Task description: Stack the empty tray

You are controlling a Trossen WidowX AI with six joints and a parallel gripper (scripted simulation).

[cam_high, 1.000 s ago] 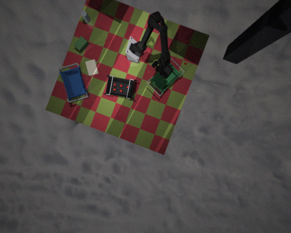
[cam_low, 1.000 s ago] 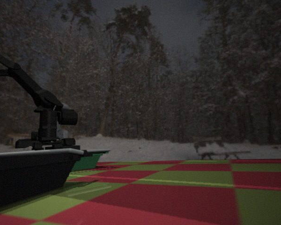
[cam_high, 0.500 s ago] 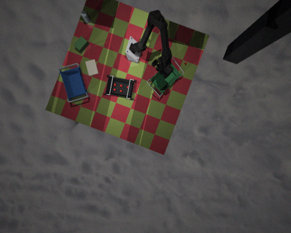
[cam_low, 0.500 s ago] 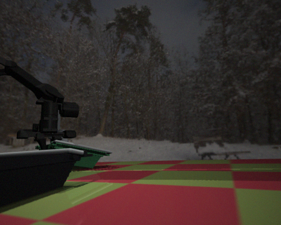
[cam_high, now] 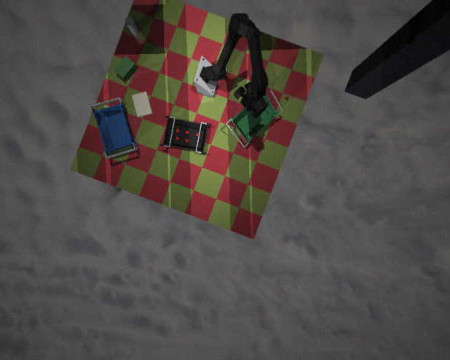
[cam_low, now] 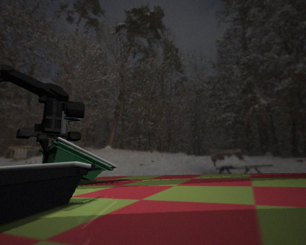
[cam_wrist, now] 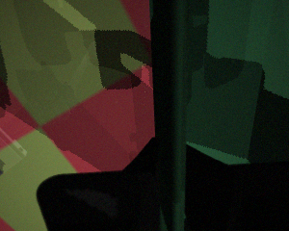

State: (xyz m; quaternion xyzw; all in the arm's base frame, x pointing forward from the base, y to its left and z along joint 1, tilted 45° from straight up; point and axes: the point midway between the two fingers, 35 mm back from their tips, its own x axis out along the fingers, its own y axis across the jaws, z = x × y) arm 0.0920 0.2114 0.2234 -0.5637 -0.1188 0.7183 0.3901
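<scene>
Black parallel-jaw gripper (cam_low: 46, 147) is clamped on the empty green plastic tray (cam_high: 252, 121) wall, tilted, ready to carry toward nine o'clock.

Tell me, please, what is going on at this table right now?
The arm's gripper is shut on the rim of the green tray and holds it tilted, one end up off the checkered table. The black tray with the red blocks stands nearby, its two wire bars across its top. A blue tray sits apart.
</scene>
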